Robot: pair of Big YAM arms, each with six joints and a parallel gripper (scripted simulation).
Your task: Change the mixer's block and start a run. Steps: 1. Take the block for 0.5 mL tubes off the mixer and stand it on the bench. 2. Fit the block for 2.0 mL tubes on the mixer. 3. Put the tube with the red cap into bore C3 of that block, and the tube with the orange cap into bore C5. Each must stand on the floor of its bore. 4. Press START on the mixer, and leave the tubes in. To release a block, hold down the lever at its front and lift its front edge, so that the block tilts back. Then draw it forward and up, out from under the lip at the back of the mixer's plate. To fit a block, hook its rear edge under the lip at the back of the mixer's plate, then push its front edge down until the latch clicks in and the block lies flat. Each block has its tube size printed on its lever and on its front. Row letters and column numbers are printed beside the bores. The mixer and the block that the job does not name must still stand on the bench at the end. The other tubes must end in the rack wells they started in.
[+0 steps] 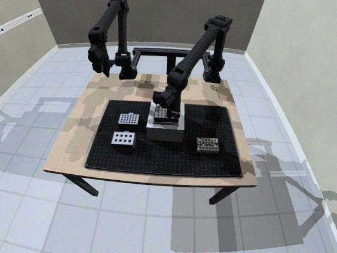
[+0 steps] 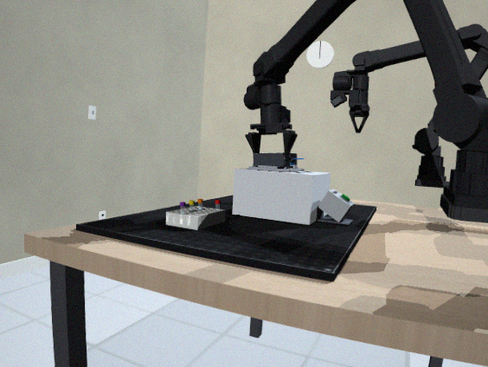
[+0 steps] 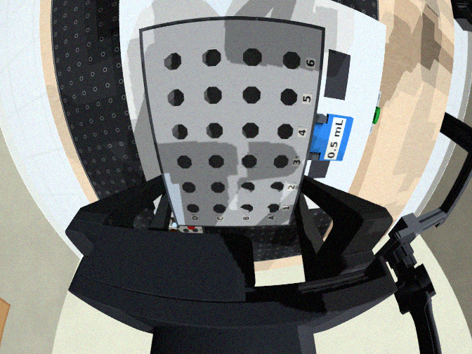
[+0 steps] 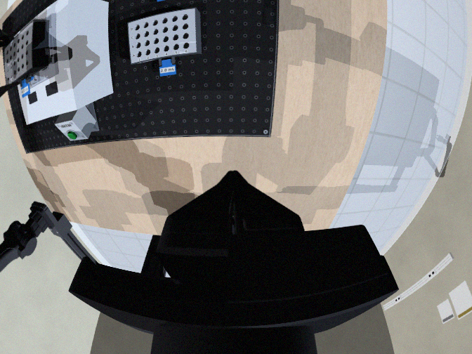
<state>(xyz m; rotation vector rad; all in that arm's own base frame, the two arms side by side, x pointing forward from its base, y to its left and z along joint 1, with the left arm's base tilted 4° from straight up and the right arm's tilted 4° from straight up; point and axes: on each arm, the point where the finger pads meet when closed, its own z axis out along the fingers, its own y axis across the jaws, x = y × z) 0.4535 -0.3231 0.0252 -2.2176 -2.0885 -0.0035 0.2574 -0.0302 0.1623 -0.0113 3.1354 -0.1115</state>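
The fingers of the left gripper stand wide, closed on the 0.5 mL block, one on its lever side and one on the opposite side, toward the end with column 1. The block sits on top of the mixer and looks level; whether its latch is engaged, I cannot tell. Its blue lever, printed "0.5 mL", sticks out toward the mixer's front. Low at that front is a sloped panel with the green START button. To the robot's right of the mixer stands the 2.0 mL block, its bores uncovered and its blue lever facing the robot. Beyond it, farther from the robot, is a block with eight larger bores. To the mixer's left, a pale rack holds tubes with a red cap, an orange cap, a yellow cap and a purple cap. Everything stands on a black mat covering part of the wooden bench. Well apart from the mixer, on its right and robot-side, the right gripper hangs in the air, fingers together, holding nothing.
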